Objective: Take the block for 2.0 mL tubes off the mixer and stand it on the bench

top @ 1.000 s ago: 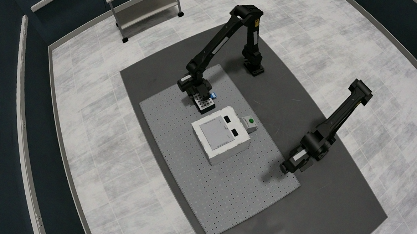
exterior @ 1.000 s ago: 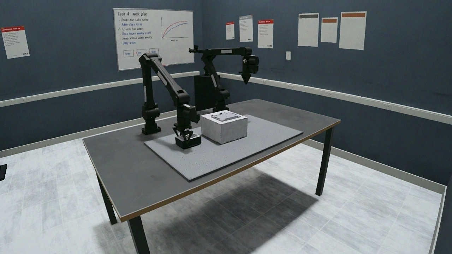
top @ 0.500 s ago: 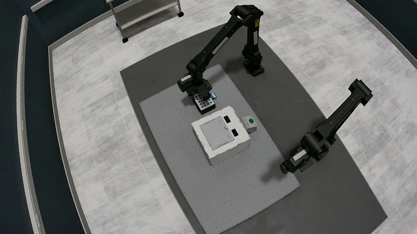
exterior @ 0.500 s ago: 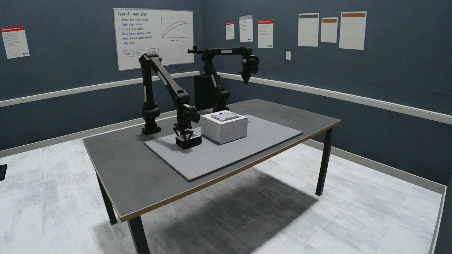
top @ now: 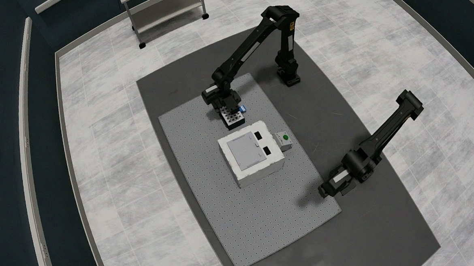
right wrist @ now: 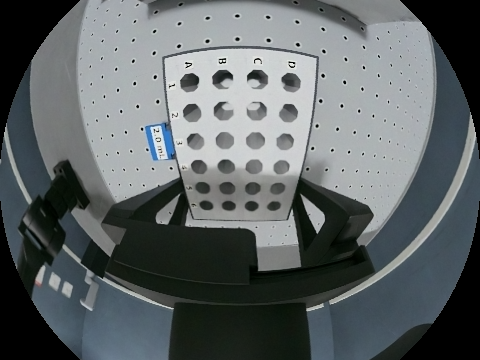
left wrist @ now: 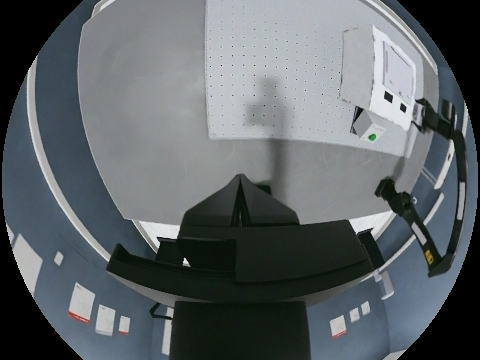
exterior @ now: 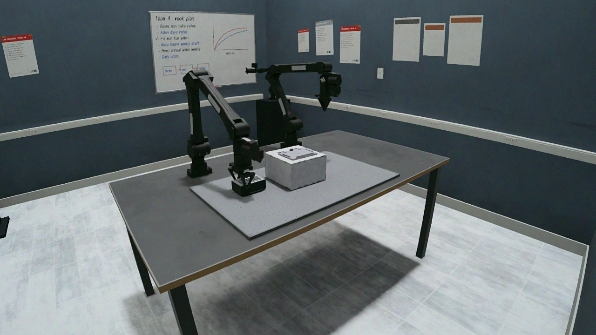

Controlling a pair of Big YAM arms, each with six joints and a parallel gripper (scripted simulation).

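The right arm point(top: 250, 51) point(exterior: 218, 106) point(left wrist: 461, 200) rises from its base, folds over at a high elbow and reaches down to the near left part of the table in the exterior view. Its wrist points down, and the right gripper point(top: 227, 109) point(exterior: 246, 181) point(right wrist: 240, 180) is clamped across the block for 2.0 mL tubes, a black-sided rectangular block with a white, hole-studded top point(top: 233, 119) point(exterior: 254, 190) point(left wrist: 416, 114) point(right wrist: 240, 125). One finger presses each long side, near row 5. A blue tag marked 2.0 mL point(top: 242, 108) point(right wrist: 160, 142) sticks out from one side.

The block is off the white, box-shaped mixer with a flat grey top plate point(top: 248, 151) point(exterior: 294, 168) point(left wrist: 375, 75), near its left side in the exterior view, over the grey perforated board point(top: 213, 213) point(exterior: 270, 220) point(left wrist: 260, 55) point(right wrist: 125, 80). Whether its underside touches the board is unclear.

The mixer stands upright on the board. The left arm point(top: 380, 139) point(exterior: 282, 99) point(right wrist: 42, 225), farther back, holds its forearm level, well apart from the block; the left gripper point(exterior: 324, 107) point(left wrist: 240, 180) points down with its black fingers closed together on nothing.
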